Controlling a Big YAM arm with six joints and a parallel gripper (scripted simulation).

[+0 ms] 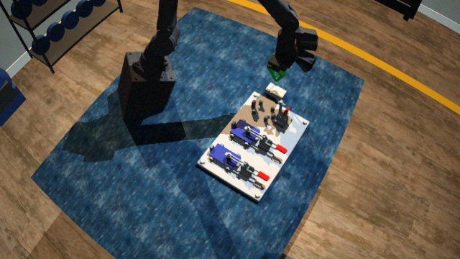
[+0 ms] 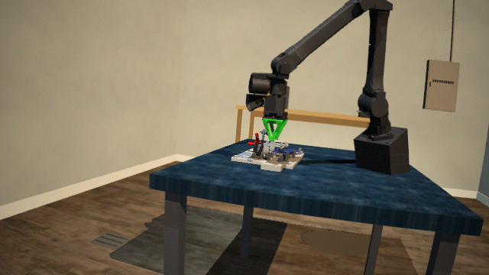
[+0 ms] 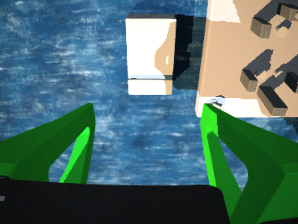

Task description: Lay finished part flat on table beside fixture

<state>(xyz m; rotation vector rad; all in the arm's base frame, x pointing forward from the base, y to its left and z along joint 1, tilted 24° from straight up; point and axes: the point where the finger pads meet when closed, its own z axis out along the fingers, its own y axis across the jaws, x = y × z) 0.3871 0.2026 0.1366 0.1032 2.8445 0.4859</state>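
Note:
The finished part (image 1: pixel 276 91) (image 2: pixel 271 167) (image 3: pixel 149 47), a pale block with a groove line near one end in the wrist view, lies flat on the table just off the end of the white fixture plate (image 1: pixel 295 126) (image 3: pixel 220 65). A narrow shadowed gap shows between them in the wrist view. My gripper (image 1: pixel 276 80) (image 2: pixel 273 140) (image 3: pixel 148 112) is open and empty, above the table near the part's grooved end. One blue blank (image 1: pixel 238 132) and another blue blank (image 1: pixel 220 153) sit clamped on the plate. The station nearest the part holds no part.
The empty station's toggle clamp (image 1: pixel 282 121) stands raised, its red handle (image 1: pixel 286 111) (image 2: pixel 257 137) upright. Short dark posts (image 3: pixel 261 27) (image 1: pixel 254 104) stand around that station. The other two clamps' red handles (image 1: pixel 281 148) (image 1: pixel 263 175) lie low. The arm's base block (image 1: pixel 147 97) (image 2: pixel 382 153) stands on the table.

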